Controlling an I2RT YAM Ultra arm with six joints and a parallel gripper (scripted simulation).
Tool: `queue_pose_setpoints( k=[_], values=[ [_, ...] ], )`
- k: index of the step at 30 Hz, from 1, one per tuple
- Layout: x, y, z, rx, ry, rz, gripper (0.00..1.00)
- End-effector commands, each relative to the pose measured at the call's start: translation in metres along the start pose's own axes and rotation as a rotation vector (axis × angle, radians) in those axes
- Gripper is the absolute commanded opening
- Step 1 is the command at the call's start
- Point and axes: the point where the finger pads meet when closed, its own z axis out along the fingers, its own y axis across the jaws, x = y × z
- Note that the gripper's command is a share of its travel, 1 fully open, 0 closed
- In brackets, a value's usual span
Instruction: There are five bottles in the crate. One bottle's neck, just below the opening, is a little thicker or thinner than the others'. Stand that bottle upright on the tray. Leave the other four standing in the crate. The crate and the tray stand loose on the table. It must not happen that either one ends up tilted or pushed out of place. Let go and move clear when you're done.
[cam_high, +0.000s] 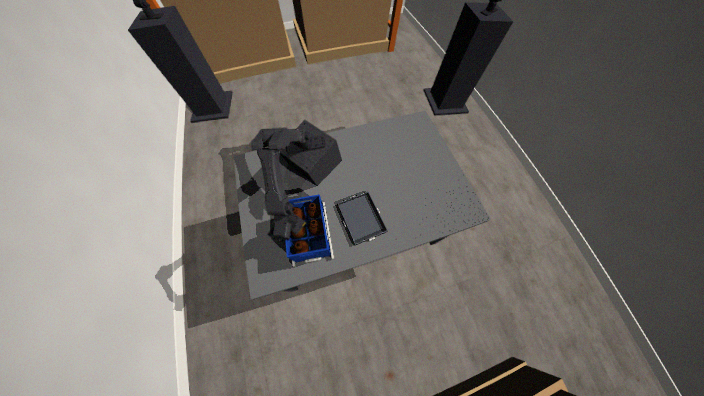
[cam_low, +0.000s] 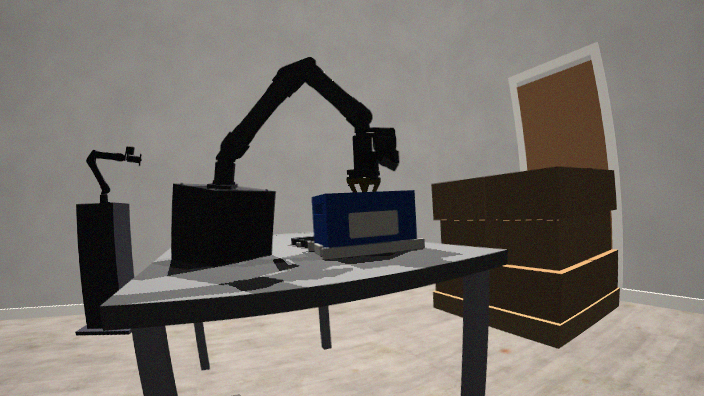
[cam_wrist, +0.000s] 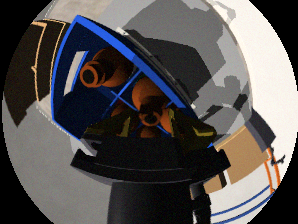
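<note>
The blue crate (cam_high: 308, 233) stands on the table's left part, with several orange-brown bottles upright in it, such as one at the near end (cam_high: 300, 245) and one at the far right (cam_high: 312, 209). The dark empty tray (cam_high: 360, 217) lies just right of the crate. My gripper (cam_low: 363, 187) points straight down, with its fingertips at the crate's top rim (cam_low: 364, 217). In the wrist view the open fingers stand on either side of one bottle's neck (cam_wrist: 152, 116) without pressing on it. Another bottle (cam_wrist: 95, 74) stands further along the crate.
The arm's black base box (cam_low: 222, 225) sits on the table behind the crate. Stacked cardboard boxes (cam_low: 525, 250) stand beside the table. Two black pillars (cam_high: 465, 55) (cam_high: 182, 60) stand on the floor beyond the table.
</note>
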Motion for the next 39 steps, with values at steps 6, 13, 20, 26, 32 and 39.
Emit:
queue_pose_setpoints(
  k=[6, 13, 20, 26, 32, 39],
  values=[
    [-0.0081, -0.0007, -0.0036, -0.007, -0.032, 0.003, 0.61],
    [-0.0081, -0.0007, -0.0036, -0.007, -0.032, 0.003, 0.61],
    [-0.0081, -0.0007, -0.0036, -0.007, -0.032, 0.003, 0.61],
    [-0.0081, -0.0007, -0.0036, -0.007, -0.032, 0.003, 0.61],
    [-0.0081, -0.0007, -0.0036, -0.007, -0.032, 0.003, 0.61],
    [-0.008, -0.0007, -0.0036, -0.007, -0.032, 0.004, 0.0]
  ],
)
